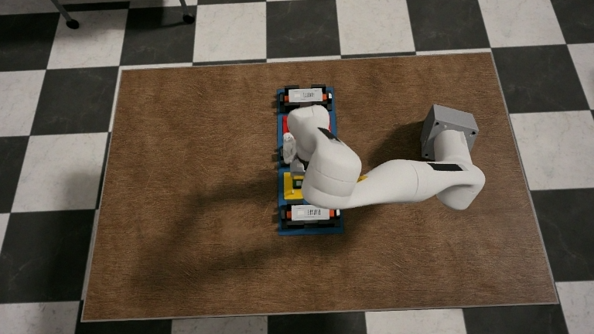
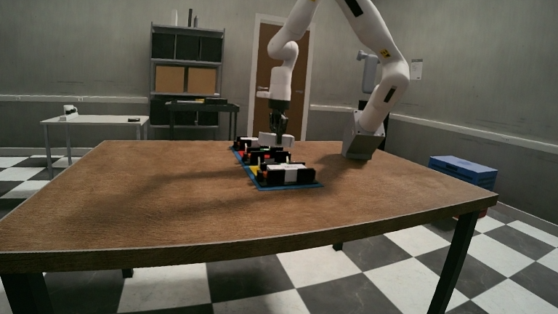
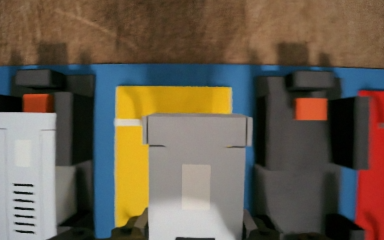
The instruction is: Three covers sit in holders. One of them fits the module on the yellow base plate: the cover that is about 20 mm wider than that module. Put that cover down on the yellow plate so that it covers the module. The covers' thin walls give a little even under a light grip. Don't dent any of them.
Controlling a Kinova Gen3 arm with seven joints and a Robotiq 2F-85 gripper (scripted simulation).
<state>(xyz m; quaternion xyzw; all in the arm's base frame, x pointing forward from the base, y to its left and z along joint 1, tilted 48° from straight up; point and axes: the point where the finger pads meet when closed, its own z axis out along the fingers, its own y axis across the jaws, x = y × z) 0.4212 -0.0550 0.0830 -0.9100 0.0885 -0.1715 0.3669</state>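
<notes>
My gripper (image 3: 194,234) (image 2: 279,130) is shut on a grey cover (image 3: 195,165) (image 2: 275,139) and holds it above the yellow base plate (image 3: 129,180) (image 1: 288,183). In the wrist view the cover hides the module, and yellow shows only to its left and behind it. A white cover (image 3: 25,170) (image 1: 309,213) sits in the black holder left of the plate. Another white cover (image 1: 305,94) sits in the far holder. The black holder (image 3: 295,150) right of the plate is empty. In the overhead view the arm hides the gripper.
All holders and plates stand in a row on a blue mat (image 1: 280,230) (image 2: 288,187) in the middle of the wooden table (image 1: 183,225). A red plate (image 3: 370,170) lies beyond the empty holder. The robot's grey base (image 1: 448,131) stands at the table's right.
</notes>
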